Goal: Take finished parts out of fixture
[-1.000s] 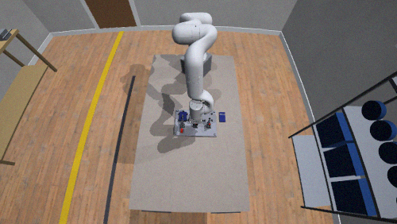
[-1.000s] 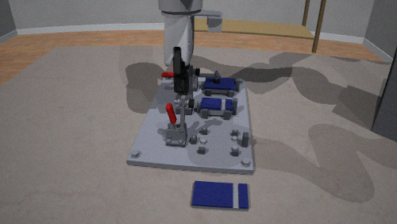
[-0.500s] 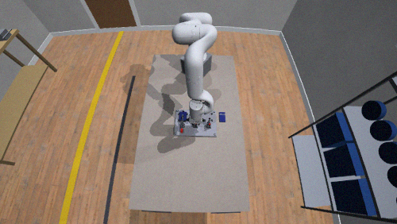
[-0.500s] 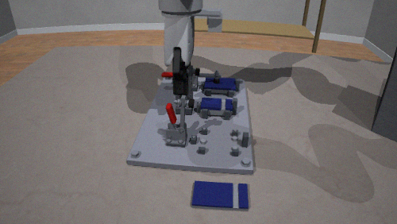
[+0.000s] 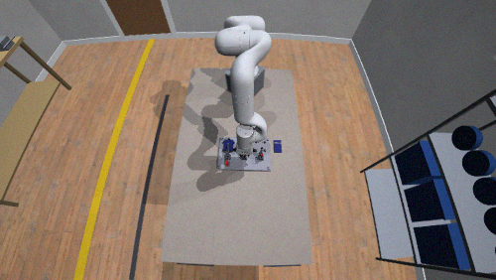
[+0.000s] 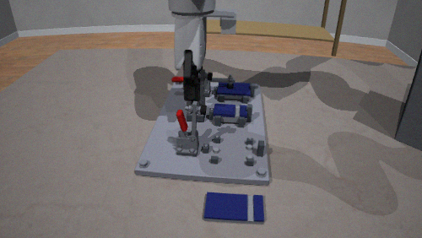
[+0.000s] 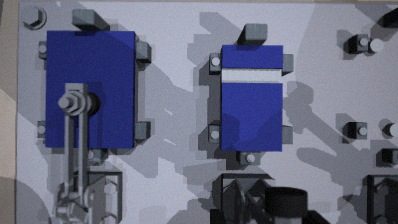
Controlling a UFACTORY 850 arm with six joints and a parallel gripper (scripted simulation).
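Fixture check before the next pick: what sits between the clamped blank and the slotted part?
Only bare fixture plate, seen in the wrist view, between blank and slotted part.

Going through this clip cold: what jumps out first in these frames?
The grey fixture plate in the middle of the table, with the white arm reaching down over it. In the wrist view, two blue parts sit in its nests: a plain blank under a clamp arm, and a slotted part beside it, unclamped. Another slotted part lies flat on the table in front of the plate.
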